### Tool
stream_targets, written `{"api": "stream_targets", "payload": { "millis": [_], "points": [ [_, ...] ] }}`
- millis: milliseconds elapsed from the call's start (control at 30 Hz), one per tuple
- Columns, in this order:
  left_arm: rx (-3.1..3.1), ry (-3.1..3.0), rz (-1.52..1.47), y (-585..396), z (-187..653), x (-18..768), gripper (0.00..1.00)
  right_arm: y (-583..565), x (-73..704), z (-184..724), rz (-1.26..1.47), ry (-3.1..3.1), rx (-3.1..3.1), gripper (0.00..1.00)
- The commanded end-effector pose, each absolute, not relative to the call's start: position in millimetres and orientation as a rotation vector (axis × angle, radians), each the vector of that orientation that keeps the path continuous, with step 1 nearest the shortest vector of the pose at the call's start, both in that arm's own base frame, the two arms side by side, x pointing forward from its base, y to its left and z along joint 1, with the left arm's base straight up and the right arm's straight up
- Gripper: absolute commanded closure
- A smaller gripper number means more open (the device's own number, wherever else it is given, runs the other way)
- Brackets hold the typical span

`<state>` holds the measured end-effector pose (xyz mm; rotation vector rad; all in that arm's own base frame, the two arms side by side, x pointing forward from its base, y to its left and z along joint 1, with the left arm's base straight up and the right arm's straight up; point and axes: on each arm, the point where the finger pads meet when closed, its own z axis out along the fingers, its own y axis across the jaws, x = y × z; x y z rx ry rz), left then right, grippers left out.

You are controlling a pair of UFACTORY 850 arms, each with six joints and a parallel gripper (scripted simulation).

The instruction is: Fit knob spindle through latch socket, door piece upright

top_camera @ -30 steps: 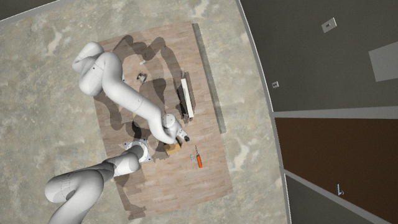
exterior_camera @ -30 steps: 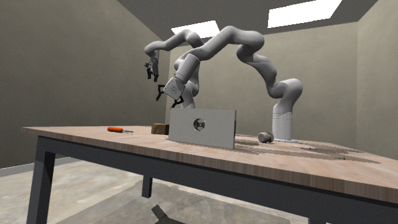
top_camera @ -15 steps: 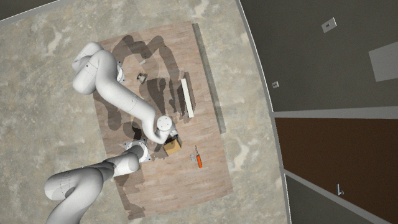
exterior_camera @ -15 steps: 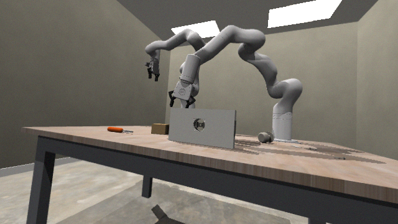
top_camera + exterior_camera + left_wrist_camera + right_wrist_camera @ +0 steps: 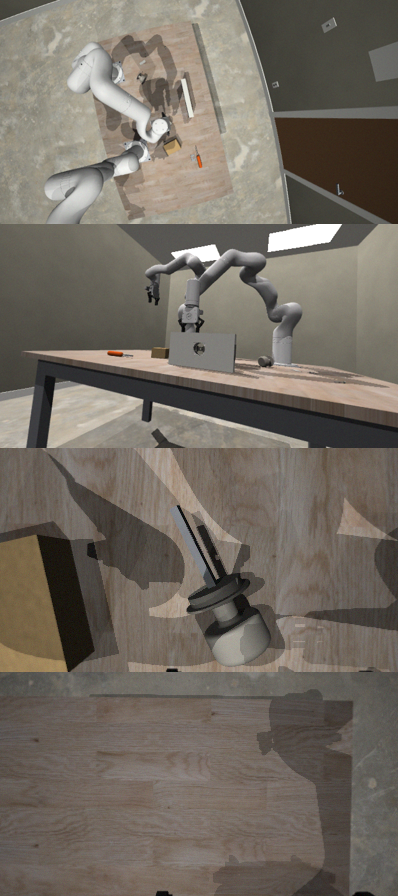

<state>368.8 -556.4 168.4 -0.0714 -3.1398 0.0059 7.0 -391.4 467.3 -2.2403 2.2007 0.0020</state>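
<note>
The door piece [image 5: 187,99] [image 5: 183,358] stands upright on the table; its round hole shows the latch [image 5: 200,348] inside in the exterior view. The knob [image 5: 239,640] with round plate [image 5: 217,596] and long square spindle [image 5: 192,545] lies on the table beside the wooden block in the left wrist view; the arm hides it in the top view. My left gripper [image 5: 166,124] [image 5: 190,330] [image 5: 269,670] is open and empty, pointing down above the table, behind the door piece in the exterior view. My right gripper [image 5: 153,303] [image 5: 263,894] is open and empty, high up.
A wooden block [image 5: 171,147] [image 5: 160,353] [image 5: 25,603] stands near the left gripper. Beyond it lie an orange screwdriver [image 5: 199,161] [image 5: 115,353] and a small metal plate [image 5: 193,157]. A second knob [image 5: 141,78] [image 5: 265,361] and another small plate [image 5: 142,62] lie near the left arm's base.
</note>
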Motion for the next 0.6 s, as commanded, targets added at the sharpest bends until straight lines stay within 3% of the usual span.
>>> {"api": "stream_targets", "payload": {
  "millis": [0, 200, 233, 567],
  "points": [
    [-0.076, -3.142, 0.004, -556.4, 169.8, 368.7, 0.00, -391.8, 7.0, 468.0, 0.000, 2.202, -2.241, 0.00],
    [-0.076, -3.142, 0.004, -556.4, 169.8, 368.7, 0.00, -391.8, 7.0, 468.0, 0.000, 2.202, -2.241, 0.00],
    [-0.076, -3.142, 0.003, -556.4, 169.8, 368.7, 0.09, -391.8, 7.0, 468.0, 0.000, 2.202, -2.241, 0.00],
    [0.039, -3.129, -0.086, -558.5, 164.5, 369.6, 0.09, -391.8, 7.0, 468.0, 0.000, 2.202, -2.241, 0.00]
  ]
}}
